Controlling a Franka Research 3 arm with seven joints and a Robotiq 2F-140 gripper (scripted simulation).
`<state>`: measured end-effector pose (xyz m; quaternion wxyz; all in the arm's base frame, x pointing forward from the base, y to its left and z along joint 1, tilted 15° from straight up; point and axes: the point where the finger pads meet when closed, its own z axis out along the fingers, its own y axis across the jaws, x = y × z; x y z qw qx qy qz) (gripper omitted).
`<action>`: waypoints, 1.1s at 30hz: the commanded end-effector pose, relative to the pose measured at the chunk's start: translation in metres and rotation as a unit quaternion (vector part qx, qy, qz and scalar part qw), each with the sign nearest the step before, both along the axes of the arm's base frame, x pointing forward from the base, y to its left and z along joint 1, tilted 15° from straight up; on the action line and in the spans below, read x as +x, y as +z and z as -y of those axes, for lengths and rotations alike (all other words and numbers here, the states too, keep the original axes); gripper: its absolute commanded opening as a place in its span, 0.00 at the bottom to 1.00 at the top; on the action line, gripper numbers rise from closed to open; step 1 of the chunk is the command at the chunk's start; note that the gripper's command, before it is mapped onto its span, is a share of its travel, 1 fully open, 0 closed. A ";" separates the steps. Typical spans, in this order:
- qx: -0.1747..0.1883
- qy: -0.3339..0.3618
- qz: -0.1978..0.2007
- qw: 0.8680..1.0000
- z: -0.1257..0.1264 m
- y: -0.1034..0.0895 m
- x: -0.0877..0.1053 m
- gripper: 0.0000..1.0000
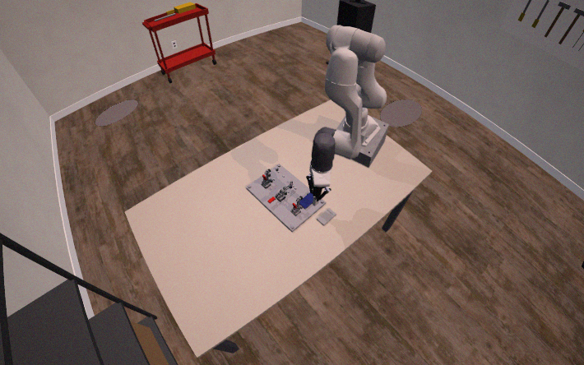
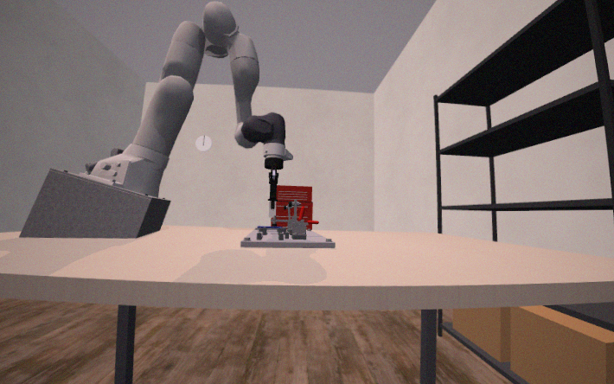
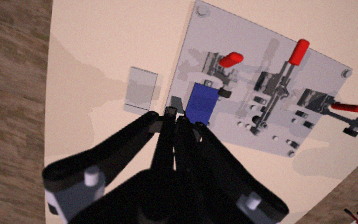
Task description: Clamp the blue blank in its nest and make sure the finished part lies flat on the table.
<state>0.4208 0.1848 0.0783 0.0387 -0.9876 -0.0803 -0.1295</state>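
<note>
Black two-finger tool (image 1: 317,198) (image 2: 272,219) (image 3: 174,104) is hovering, fingers together on nothing, at blue rectangular blank's (image 1: 306,200) (image 2: 269,227) (image 3: 202,103) edge; contact unclear. Blank is lying on grey metal fixture plate (image 1: 292,223) (image 2: 287,244) (image 3: 190,40). Grey slotted part (image 1: 326,216) (image 3: 141,89) is lying on bench (image 1: 248,253) (image 2: 300,291) (image 3: 95,65), nine o'clock of blank in wrist view.

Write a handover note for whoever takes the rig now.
Gripper: shut on nothing, beside the blank's end.
Blank: in the end nest of the fixture; exact seating can't be judged.
Finished part: looks flat on the table, off the fixture, released.
Left: check the blank's seating, then lock its clamp, which appears unlocked; back off.
</note>
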 end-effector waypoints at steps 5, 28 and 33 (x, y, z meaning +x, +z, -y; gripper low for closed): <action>-0.001 -0.012 -0.007 1.000 0.002 -0.002 -0.004 0.00; -0.001 -0.012 -0.007 1.000 0.010 0.085 -0.025 0.28; -0.001 -0.012 -0.007 1.000 0.013 0.111 -0.032 0.28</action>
